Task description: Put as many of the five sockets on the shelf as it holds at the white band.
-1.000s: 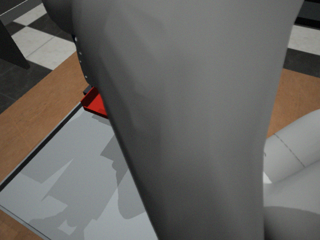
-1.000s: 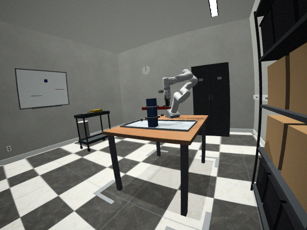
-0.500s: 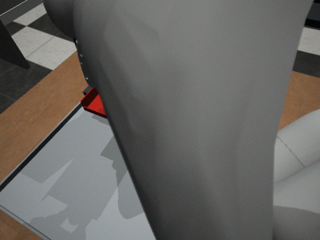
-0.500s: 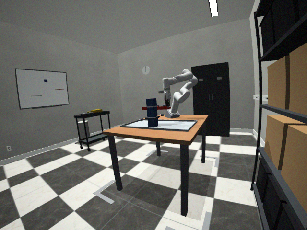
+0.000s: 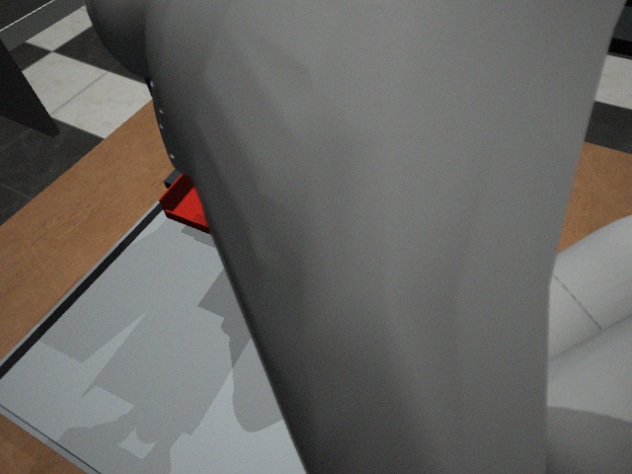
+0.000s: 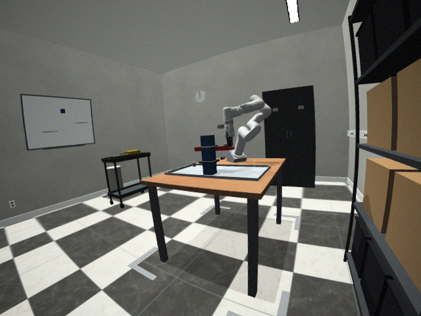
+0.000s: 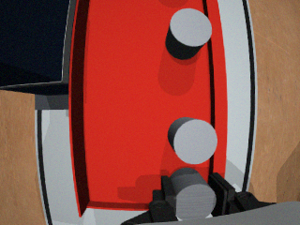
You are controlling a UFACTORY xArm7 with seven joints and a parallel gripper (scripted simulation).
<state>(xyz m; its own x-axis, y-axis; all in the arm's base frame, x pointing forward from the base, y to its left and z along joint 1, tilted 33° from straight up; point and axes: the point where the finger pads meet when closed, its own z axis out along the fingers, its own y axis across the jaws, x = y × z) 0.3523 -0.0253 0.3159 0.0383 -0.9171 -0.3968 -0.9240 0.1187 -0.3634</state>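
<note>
The red shelf (image 7: 126, 88) (image 6: 200, 148) (image 5: 186, 206) with a raised rim sits on the dark blue post (image 7: 32, 19) (image 6: 207, 153). In the wrist view two grey sockets (image 7: 189, 32) (image 7: 194, 141) stand upright inside the rim along its right side. My gripper (image 7: 188, 190) (image 6: 229, 143) is shut on another grey socket (image 7: 193, 193), upright, over the shelf's near end by the rim. I cannot tell whether it touches the shelf. In the top view the arm hides almost everything.
The post stands on a grey mat (image 5: 127, 306) (image 6: 237, 171) (image 7: 236, 56) with a dark border, on the wooden table (image 5: 76, 214) (image 6: 210, 185). A small grey object (image 6: 194, 164) lies on the mat's left end. The robot base (image 6: 237, 156) stands behind the mat.
</note>
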